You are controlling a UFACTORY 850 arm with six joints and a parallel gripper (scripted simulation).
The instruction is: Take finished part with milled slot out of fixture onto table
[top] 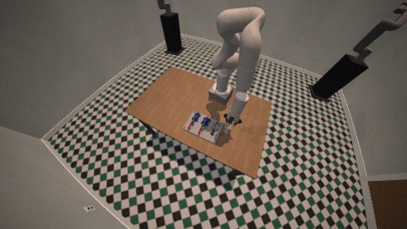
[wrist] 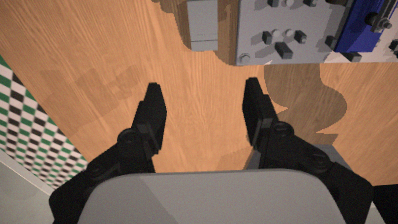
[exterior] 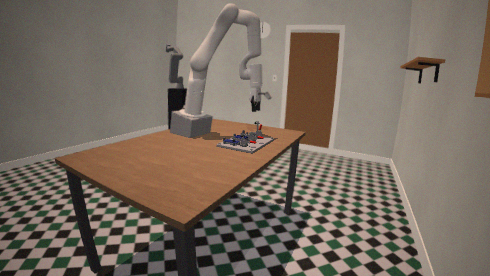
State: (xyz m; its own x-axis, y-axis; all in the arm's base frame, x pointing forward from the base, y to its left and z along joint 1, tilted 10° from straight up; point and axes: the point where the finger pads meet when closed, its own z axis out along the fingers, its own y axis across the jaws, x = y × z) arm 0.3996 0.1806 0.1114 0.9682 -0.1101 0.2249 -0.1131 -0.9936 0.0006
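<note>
My gripper (wrist: 203, 94) is open and empty, and I see bare table wood between its fingers. In the side view it (exterior: 255, 105) hangs well above the table, near the end of the fixture plate (top: 205, 127). A grey flat part (wrist: 204, 25) lies on the table just beside the plate's edge, apart from my fingers; I cannot make out its slot. The nearest nest (wrist: 280, 42) shows bare rest pads. One blue blank (wrist: 361, 30) sits in the nest beyond it. Both blue blanks (top: 197, 116) (top: 205, 121) show on the plate, with red clamp handles beside them.
The arm's base (top: 219, 93) stands on the table behind the fixture. One red-handled clamp (exterior: 258, 131) stands upright at the plate's near end. The table edge and checkered floor (wrist: 30, 135) lie to the left of my fingers.
</note>
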